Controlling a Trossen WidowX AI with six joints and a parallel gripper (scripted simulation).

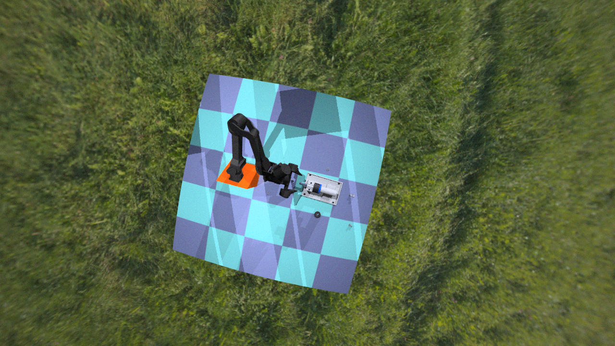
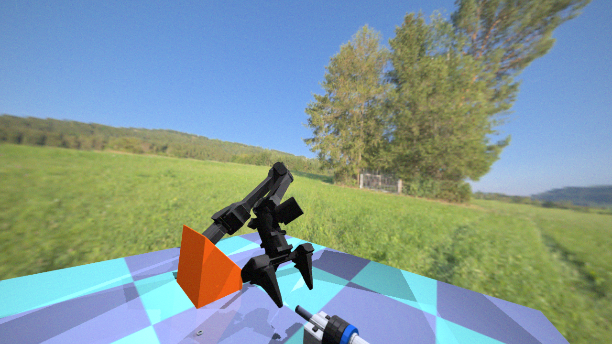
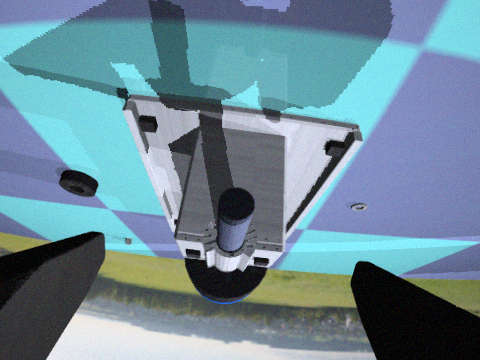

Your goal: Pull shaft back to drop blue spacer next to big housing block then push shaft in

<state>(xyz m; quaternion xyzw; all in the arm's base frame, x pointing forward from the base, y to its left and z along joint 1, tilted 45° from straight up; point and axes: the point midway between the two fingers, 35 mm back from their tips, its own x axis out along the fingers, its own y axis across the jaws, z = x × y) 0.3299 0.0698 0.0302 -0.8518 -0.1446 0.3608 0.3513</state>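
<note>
My gripper [image 1: 299,182] [image 2: 295,298] [image 3: 231,260] is open and empty, its fingers wide apart just off the free end of the shaft. The grey-blue shaft [image 1: 303,183] [image 2: 302,313] [image 3: 235,230] sticks out of a small white support block [image 2: 316,320] [image 3: 195,250] toward me. Behind that block sit black spacers [image 1: 316,188] [image 2: 335,328] [image 3: 225,282], then the blue spacer [image 1: 320,188] [image 2: 350,332], against the white housing [image 1: 330,191] [image 2: 358,339]. In the wrist view only a thin blue edge shows and the housing is hidden.
The assembly stands on a white base tray [image 1: 340,187]. A loose black ring [image 1: 317,214] [image 3: 78,183] lies beside the tray. Small metal parts lie around it, including a bolt [image 1: 351,195] and a washer [image 3: 359,206]. An orange wedge [image 2: 209,274] stands at the arm's base.
</note>
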